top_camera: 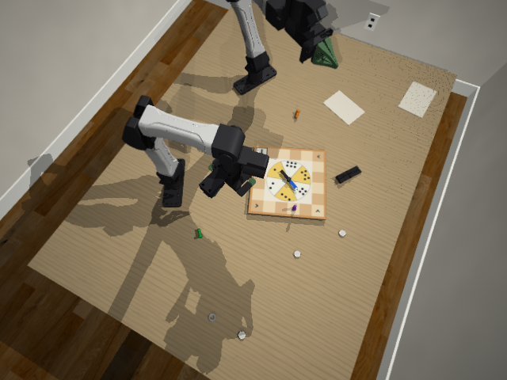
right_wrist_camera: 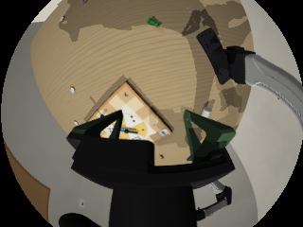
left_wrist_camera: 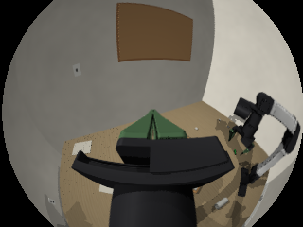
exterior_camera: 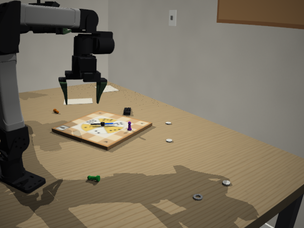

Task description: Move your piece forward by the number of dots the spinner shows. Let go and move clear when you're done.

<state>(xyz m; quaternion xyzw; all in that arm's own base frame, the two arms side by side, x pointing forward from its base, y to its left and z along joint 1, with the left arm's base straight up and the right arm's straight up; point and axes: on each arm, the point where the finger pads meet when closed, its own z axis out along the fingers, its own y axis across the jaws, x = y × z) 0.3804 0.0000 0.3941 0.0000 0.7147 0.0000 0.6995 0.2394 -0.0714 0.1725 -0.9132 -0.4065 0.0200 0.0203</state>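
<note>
A purple pawn (top_camera: 294,207) (exterior_camera: 129,126) stands upright on the checkered edge path of the game board (top_camera: 319,180) (exterior_camera: 118,139) (right_wrist_camera: 118,99). In the top view it is on the bottom row, nearer the right corner. The spinner (top_camera: 290,181) (exterior_camera: 102,123) has its blue end over the white lower-right sector there, which shows several dots. A green pawn (top_camera: 199,233) (exterior_camera: 93,178) (right_wrist_camera: 152,22) and an orange pawn (top_camera: 297,113) (exterior_camera: 55,111) lie on the table. My right gripper (exterior_camera: 82,103) (right_wrist_camera: 152,113) is open and empty, above the board's side. My left gripper (top_camera: 336,66) (left_wrist_camera: 152,113) is shut, far from the board.
A black block (top_camera: 348,174) (exterior_camera: 127,111) lies beside the board. White discs (top_camera: 342,233) (top_camera: 296,253) (top_camera: 242,335) and a grey ring (top_camera: 209,317) (exterior_camera: 198,195) lie on the table. Two paper sheets (top_camera: 344,107) (top_camera: 417,99) lie beyond the board, towards the outlet wall.
</note>
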